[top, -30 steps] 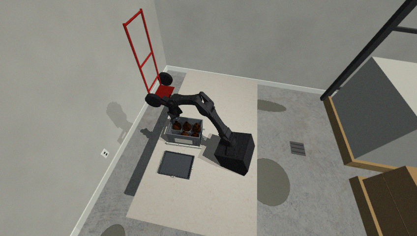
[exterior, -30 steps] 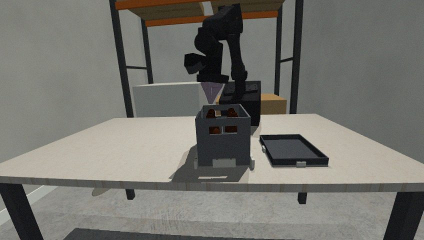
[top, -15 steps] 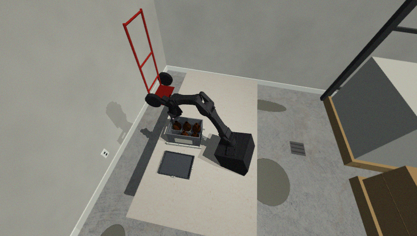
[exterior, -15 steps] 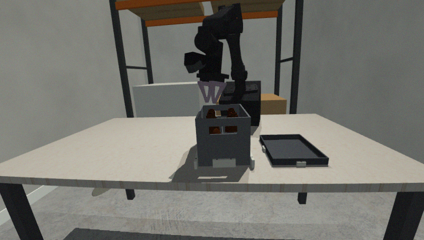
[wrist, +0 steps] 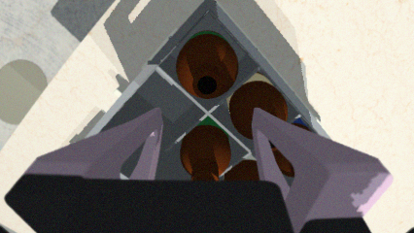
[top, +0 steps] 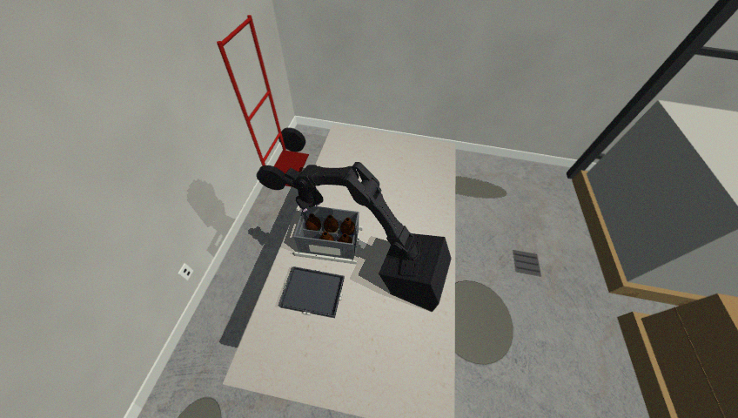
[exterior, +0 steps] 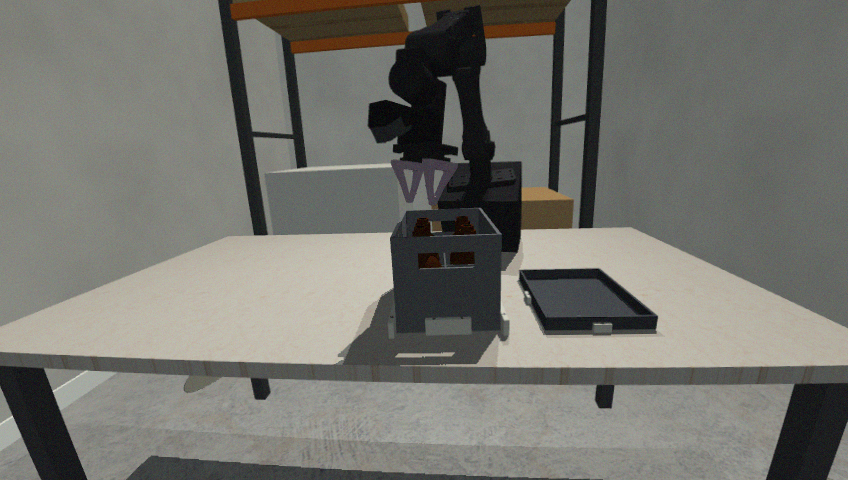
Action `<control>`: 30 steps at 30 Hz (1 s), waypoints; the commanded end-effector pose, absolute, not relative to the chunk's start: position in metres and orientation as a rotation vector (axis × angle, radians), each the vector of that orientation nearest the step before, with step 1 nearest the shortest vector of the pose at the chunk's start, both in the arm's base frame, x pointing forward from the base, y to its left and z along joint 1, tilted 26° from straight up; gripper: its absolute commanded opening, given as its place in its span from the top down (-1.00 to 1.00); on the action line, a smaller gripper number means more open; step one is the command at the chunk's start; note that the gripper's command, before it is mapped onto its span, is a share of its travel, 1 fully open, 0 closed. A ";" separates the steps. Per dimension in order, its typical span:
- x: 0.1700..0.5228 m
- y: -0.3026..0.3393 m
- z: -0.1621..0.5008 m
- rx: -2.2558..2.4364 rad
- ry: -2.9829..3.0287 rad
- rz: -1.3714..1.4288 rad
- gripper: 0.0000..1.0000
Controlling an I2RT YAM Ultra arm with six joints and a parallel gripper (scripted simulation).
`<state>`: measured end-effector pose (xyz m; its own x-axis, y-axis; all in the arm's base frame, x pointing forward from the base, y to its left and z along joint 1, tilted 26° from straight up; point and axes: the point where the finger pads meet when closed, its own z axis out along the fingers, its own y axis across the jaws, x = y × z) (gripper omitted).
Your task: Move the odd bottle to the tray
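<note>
A dark grey crate [exterior: 445, 276] stands on the table with several brown bottles [top: 331, 223] upright in its cells. My gripper [exterior: 423, 199] hangs just above the crate's top, over its far left part, with its purple fingers open and nothing between them. In the wrist view the fingers frame one brown bottle [wrist: 206, 152] directly below; another bottle [wrist: 207, 65] with its dark opening visible stands in the cell beyond it, and a third [wrist: 258, 108] to the right. One cell [wrist: 160, 99] to the left looks empty. The black tray [exterior: 586, 299] lies empty beside the crate.
The robot's black base [top: 414, 269] stands on the table behind the crate. A red hand truck [top: 264, 113] leans in the room's corner. Shelving with boxes [exterior: 416, 17] rises behind the table.
</note>
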<state>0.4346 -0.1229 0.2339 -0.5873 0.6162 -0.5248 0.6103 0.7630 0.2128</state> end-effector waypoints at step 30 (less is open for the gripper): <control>0.437 -0.126 0.233 0.912 2.355 0.000 -0.21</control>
<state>0.4350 -0.1230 0.2342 -0.5863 0.6159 -0.5263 0.6099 0.7631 0.2137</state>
